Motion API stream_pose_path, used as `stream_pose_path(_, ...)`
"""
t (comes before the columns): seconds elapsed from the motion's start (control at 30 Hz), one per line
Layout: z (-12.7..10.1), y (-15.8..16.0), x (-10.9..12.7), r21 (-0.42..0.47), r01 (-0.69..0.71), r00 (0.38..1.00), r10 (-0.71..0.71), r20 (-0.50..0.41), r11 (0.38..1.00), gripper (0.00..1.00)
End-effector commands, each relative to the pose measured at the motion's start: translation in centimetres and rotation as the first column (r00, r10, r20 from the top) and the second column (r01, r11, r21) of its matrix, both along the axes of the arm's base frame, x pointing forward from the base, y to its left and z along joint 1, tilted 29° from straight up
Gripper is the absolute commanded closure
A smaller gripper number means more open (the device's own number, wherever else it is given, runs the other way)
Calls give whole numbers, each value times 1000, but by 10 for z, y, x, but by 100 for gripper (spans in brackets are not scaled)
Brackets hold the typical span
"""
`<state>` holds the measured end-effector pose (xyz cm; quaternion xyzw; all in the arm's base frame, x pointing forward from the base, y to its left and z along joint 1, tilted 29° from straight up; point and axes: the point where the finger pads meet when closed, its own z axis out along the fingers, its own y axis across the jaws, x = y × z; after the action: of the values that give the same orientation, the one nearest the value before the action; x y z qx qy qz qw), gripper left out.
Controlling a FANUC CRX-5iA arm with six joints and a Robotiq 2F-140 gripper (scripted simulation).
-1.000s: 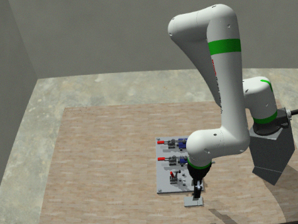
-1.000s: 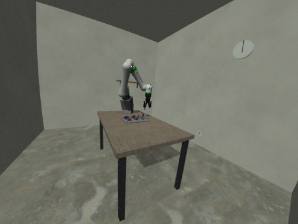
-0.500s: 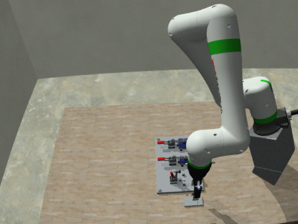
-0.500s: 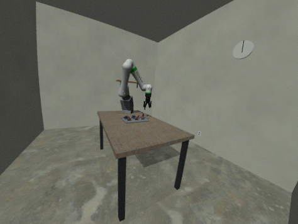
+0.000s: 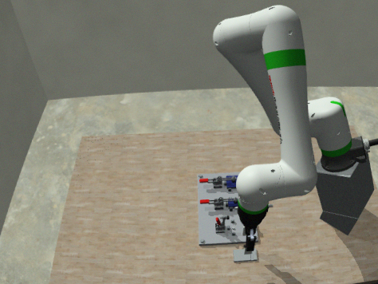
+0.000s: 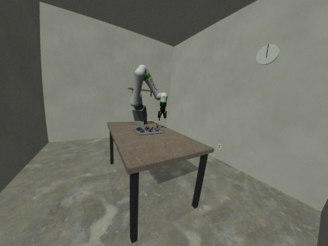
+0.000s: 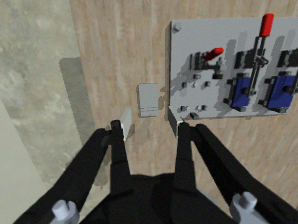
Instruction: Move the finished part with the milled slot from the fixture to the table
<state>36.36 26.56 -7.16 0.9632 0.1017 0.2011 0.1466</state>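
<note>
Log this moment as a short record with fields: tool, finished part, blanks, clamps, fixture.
tool: fingers apart, nothing between them, raised above the table
finished part: grey piece lying flat on the table just off the fixture plate's edge, apart from the fingers
blanks: two blue blocks sitting in their nests
clamps: red-handled; one lies over a blank, the one at the empty nest is swung up; the third is not in the wrist view
fixture: grey plate on the wooden table
</note>
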Motion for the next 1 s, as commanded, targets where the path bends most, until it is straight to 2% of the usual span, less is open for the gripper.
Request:
stream_pose_path(0.0, 0, 0, 0, 0, 0, 1000, 0, 0, 1000, 53)
stream_pose_path(0.67, 8, 2, -4, 0, 0, 1000, 0, 0, 1000, 53)
stream_pose_path(0.97, 29, 8, -14, 0, 0, 1000, 0, 0, 1000, 53)
